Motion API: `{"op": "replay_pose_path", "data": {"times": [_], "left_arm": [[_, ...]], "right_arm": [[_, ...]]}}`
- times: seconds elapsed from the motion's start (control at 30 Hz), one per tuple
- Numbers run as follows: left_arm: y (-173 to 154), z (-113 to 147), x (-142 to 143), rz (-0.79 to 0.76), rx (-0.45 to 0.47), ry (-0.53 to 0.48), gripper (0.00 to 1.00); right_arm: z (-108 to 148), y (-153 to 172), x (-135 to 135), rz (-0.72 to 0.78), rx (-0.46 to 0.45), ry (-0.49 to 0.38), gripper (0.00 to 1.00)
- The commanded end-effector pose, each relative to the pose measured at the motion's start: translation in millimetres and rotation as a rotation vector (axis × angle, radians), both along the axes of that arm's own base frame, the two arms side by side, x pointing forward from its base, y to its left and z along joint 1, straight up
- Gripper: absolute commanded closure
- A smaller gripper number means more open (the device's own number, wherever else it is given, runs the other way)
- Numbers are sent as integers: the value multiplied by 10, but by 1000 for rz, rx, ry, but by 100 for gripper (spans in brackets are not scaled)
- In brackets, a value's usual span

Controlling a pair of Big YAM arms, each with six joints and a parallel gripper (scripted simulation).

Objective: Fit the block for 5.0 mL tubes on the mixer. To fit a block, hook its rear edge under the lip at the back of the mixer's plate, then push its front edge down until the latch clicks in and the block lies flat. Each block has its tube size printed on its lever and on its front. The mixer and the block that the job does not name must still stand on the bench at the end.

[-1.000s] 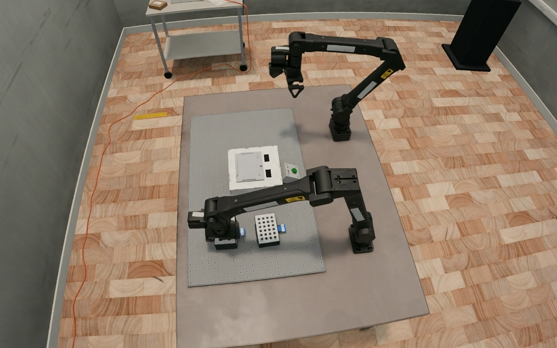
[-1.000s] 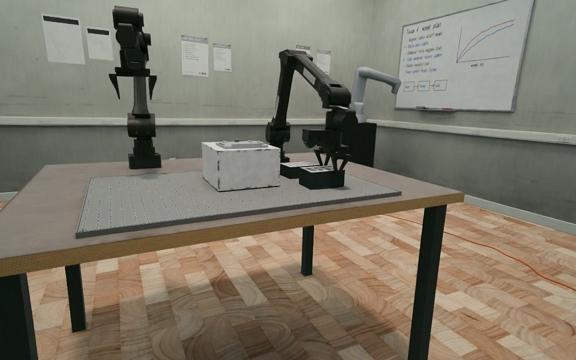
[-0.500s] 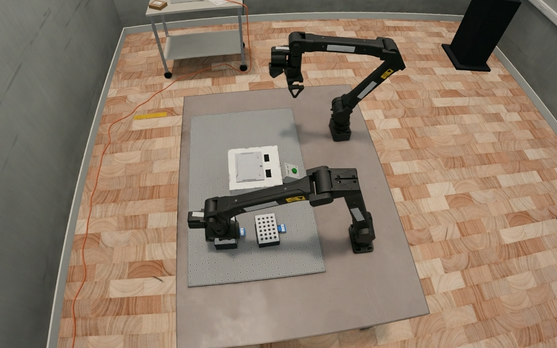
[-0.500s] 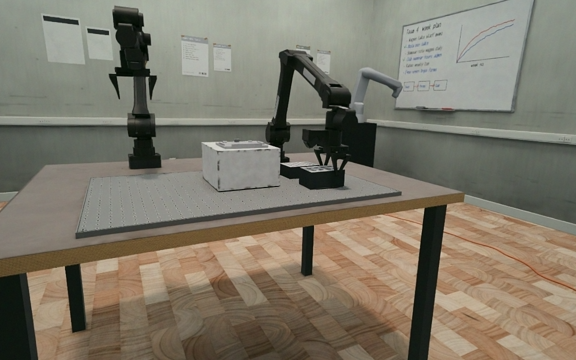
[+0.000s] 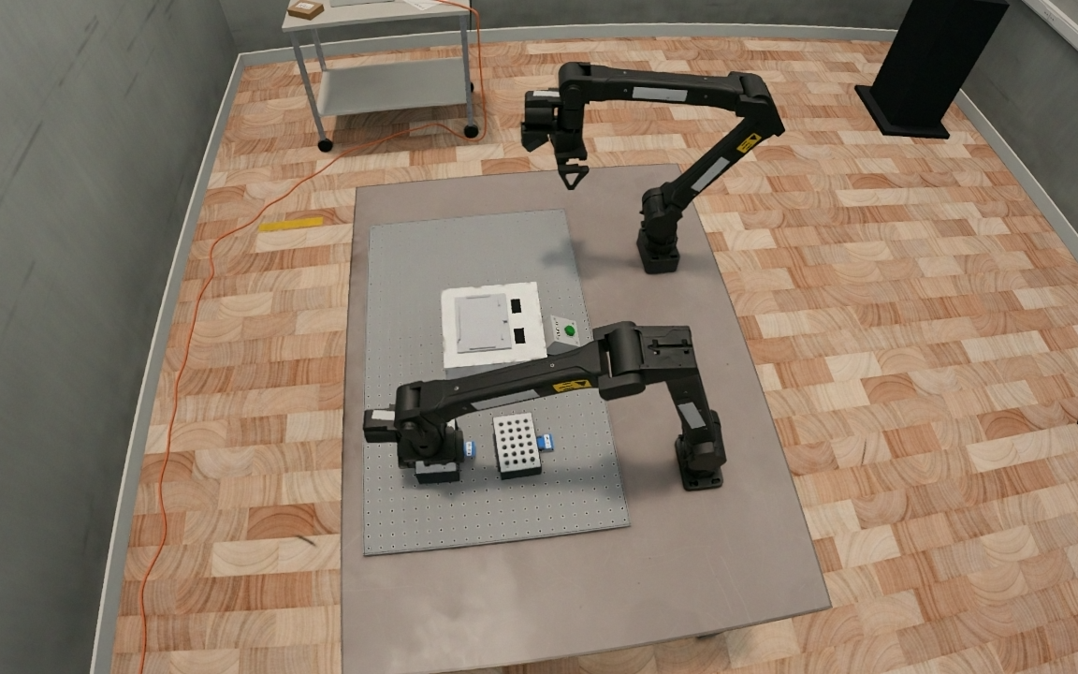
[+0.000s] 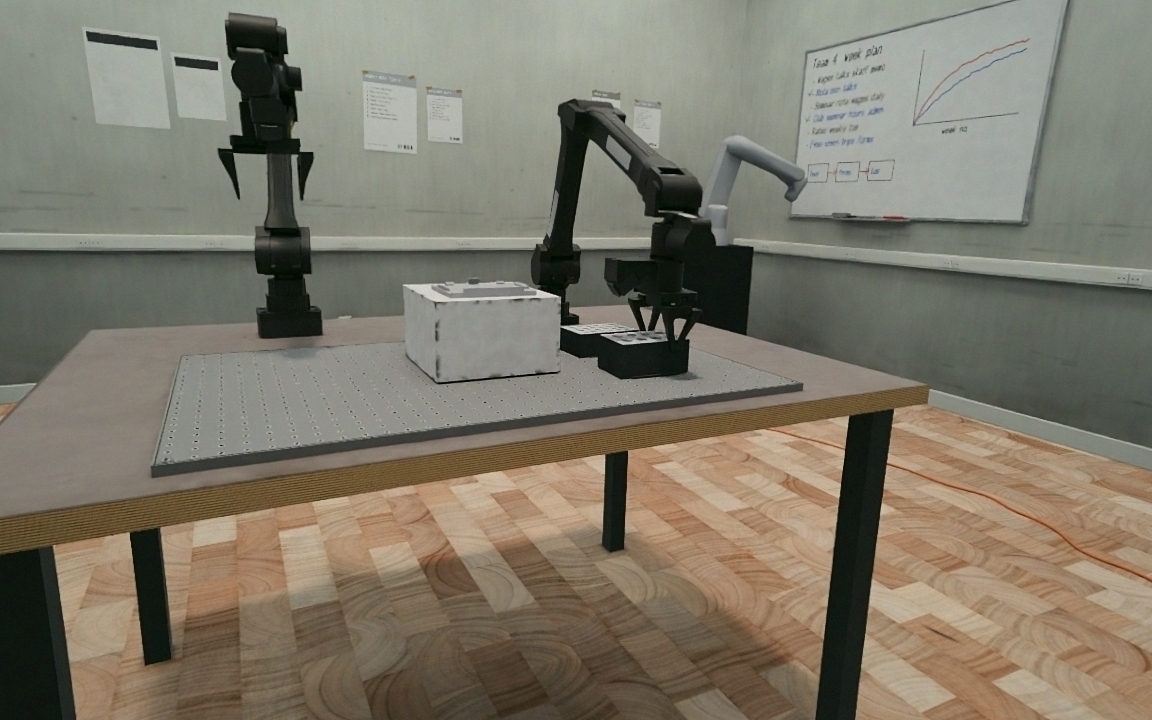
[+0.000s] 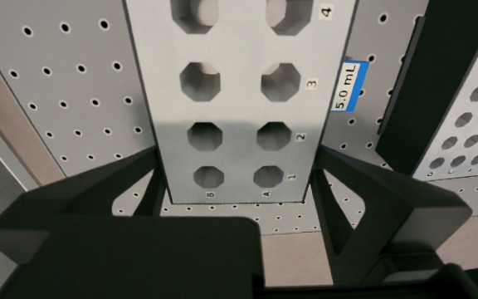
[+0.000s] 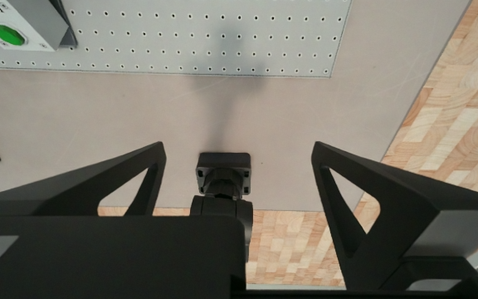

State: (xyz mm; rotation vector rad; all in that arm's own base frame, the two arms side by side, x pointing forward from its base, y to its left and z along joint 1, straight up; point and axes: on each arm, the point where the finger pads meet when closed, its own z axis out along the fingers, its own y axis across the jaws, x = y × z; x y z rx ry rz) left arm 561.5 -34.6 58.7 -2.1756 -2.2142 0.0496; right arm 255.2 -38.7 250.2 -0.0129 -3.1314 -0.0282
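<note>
The 5.0 mL block (image 5: pixel 437 474) (image 6: pixel 629 360) (image 7: pixel 241 112) has a pale top with two columns of large holes, dark sides and a blue lever (image 5: pixel 469 449) (image 7: pixel 348 87) printed "5.0 mL". My left gripper (image 6: pixel 662 333) (image 7: pixel 238 149) is shut on this block, one finger against each long side. The block is level, at or barely above the board; any gap beneath is too small to tell. The white mixer (image 5: pixel 531 322) (image 6: pixel 490 335) stands mid-board with its grey plate (image 5: pixel 483 322) empty. My right gripper (image 5: pixel 572 178) (image 6: pixel 269 197) (image 8: pixel 238 149) is open and empty, high above the table.
The other block (image 5: pixel 517 472) (image 6: pixel 593 344) (image 7: pixel 426 95), with many smaller holes and a blue lever, stands close beside the held block. A control box with a green button (image 5: pixel 569 329) (image 8: pixel 9 35) stands beside the mixer. The left arm spans over the board near the mixer.
</note>
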Motion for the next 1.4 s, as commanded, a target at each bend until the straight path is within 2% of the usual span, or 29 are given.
{"op": "replay_pose_path", "data": {"times": [0.0,0.63,1.03,1.37], "left_arm": [[-83,721,409,-1,-19,-149,100],[-81,716,404,-1,-19,-148,100],[-80,724,400,-1,-19,-148,100],[-80,730,403,-1,-20,-150,100]], "right_arm": [[189,-20,86,-14,-6,-46,0],[239,-24,113,-14,-9,-58,0],[47,-6,3,-15,-1,-7,0],[15,-3,-17,-15,0,2,0]]}}
